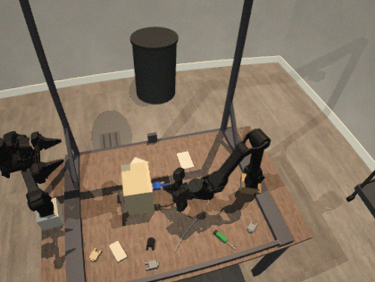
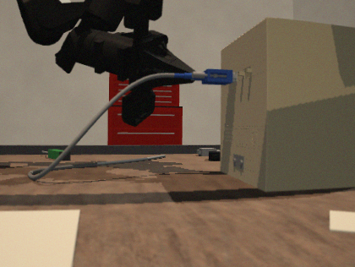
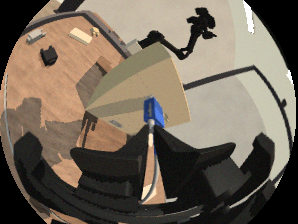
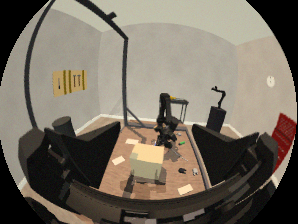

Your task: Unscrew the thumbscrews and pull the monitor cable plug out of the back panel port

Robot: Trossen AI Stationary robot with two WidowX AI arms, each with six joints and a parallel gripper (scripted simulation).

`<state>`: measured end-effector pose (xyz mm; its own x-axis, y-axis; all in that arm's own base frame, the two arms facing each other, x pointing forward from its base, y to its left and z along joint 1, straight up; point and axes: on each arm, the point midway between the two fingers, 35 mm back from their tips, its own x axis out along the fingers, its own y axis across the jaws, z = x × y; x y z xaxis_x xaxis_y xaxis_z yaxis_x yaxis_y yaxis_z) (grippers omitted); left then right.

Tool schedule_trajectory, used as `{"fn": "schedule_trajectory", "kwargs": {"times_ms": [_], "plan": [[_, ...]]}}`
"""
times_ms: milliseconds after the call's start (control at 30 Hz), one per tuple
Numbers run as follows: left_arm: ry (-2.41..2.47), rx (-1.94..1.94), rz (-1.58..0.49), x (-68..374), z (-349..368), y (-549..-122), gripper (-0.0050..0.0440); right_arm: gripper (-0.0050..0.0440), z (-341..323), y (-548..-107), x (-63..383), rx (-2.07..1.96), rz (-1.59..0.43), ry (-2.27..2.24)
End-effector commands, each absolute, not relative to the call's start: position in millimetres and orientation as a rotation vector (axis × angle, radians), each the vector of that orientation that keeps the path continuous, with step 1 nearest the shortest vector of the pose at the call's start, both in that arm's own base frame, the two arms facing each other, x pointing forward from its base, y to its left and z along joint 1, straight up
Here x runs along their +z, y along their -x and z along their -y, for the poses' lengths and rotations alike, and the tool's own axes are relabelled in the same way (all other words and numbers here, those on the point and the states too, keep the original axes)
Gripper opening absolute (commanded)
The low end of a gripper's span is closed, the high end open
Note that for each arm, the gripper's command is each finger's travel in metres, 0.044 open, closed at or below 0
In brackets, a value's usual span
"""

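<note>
The blue plug (image 1: 156,186) (image 2: 218,78) (image 3: 154,111) sits level at the back panel of the beige box (image 1: 137,178) (image 2: 296,63) (image 4: 147,152), a pale strip showing between plug and panel. Its grey cable (image 2: 93,116) (image 1: 192,228) arcs down to the table. My left gripper (image 1: 169,185) (image 2: 193,71) (image 3: 151,128) is rolled at an angle behind the plug, its tips closed around a pale thumbscrew (image 3: 151,129). The other thumbscrew and the threads cannot be made out. My right gripper (image 1: 62,153) is open, empty, high beyond the box.
A green screwdriver (image 1: 220,236), a black connector (image 1: 151,243) and grey connectors (image 1: 252,227) (image 1: 152,264) lie on the table. Pale cards (image 1: 118,251) (image 1: 185,160) lie flat. Dark frame posts (image 1: 237,62) (image 1: 45,67) rise at the table's sides.
</note>
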<state>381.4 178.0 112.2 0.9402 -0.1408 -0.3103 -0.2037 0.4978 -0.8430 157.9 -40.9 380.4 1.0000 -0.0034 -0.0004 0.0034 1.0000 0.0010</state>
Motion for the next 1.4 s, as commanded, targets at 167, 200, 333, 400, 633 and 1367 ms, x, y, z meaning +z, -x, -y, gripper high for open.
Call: {"fn": "schedule_trajectory", "kwargs": {"times_ms": [167, 200, 333, 400, 633, 1367], "plan": [[1.115, 0.001, -0.319, 119.3, -180.8, -382.7, 0.0000, 0.0440, 39.4, -157.6, 383.7, 0.000, 0.001, 0.006], [1.138, -0.009, -0.312, 118.8, -180.9, -382.6, 0.0000, 0.0440, 39.4, -157.6, 383.7, 0.000, 0.001, 0.006], [1.158, -0.018, -0.307, 118.3, -181.1, -382.3, 0.0000, 0.0440, 39.4, -157.6, 383.7, 0.000, 0.001, 0.006], [1.178, -0.026, -0.299, 117.9, -181.3, -382.4, 0.0000, 0.0440, 39.4, -157.6, 383.7, 0.000, 0.001, 0.006], [1.226, -0.045, -0.282, 116.7, -181.8, -382.4, 0.0000, 0.0440, 39.4, -157.6, 383.7, 0.000, 0.001, 0.006], [1.408, -0.125, -0.217, 112.2, -182.6, -381.8, 0.0000, 0.0440, 39.4, -157.6, 383.7, 0.000, 0.001, 0.006]]}}
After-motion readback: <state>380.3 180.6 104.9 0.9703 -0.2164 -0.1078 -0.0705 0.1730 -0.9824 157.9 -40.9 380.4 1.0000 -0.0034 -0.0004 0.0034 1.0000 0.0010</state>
